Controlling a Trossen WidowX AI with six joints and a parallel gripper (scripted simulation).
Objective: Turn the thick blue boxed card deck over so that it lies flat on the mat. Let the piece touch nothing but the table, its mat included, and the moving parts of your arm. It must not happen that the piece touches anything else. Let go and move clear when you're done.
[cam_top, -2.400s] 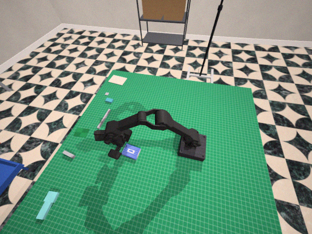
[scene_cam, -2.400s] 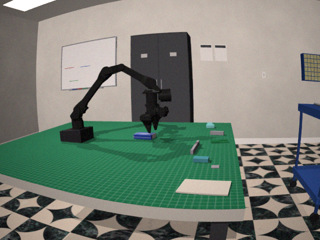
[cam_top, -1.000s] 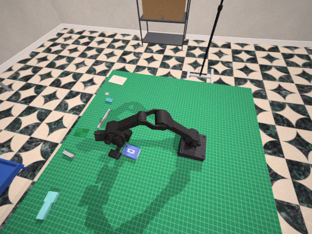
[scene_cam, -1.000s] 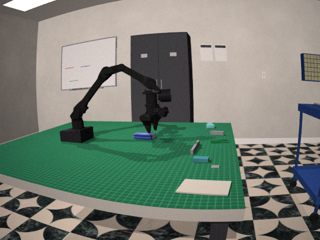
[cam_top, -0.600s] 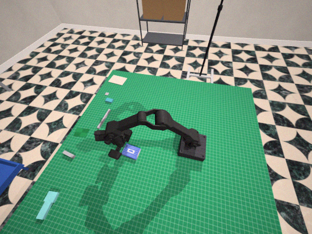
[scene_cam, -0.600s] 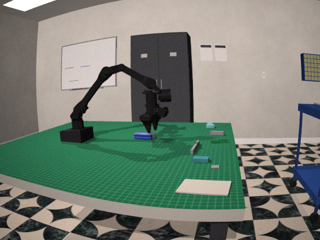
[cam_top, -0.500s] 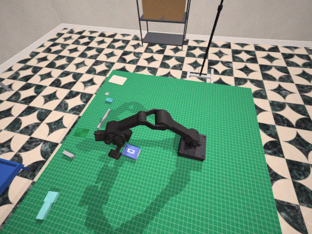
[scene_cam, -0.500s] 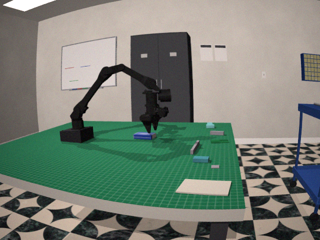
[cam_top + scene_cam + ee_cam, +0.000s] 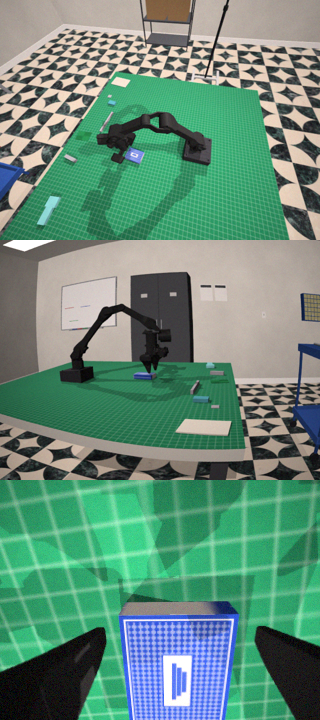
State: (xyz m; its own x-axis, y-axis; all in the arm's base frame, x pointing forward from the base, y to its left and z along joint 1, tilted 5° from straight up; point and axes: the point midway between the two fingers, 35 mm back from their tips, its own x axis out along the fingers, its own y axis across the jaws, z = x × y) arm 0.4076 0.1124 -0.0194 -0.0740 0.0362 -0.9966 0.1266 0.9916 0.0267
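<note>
The thick blue boxed card deck (image 9: 134, 155) lies flat on the green mat, its patterned broad face with a white label turned up. It also shows in the exterior view (image 9: 144, 375) and fills the lower middle of the wrist view (image 9: 177, 665). My gripper (image 9: 124, 152) points down just above the deck's left end, seen from the side in the exterior view (image 9: 151, 370). It is open and empty. In the wrist view (image 9: 180, 632) the two black fingers stand wide to either side of the deck, apart from it.
Along the mat's left edge lie a long grey bar (image 9: 106, 121), a teal block (image 9: 111, 102), a tiny grey block (image 9: 109, 96), a cream sheet (image 9: 120, 81), a flat green tile (image 9: 83, 135), a grey block (image 9: 70, 158) and a light cyan T-shaped piece (image 9: 49, 209). A blue cart (image 9: 307, 395) stands off the table.
</note>
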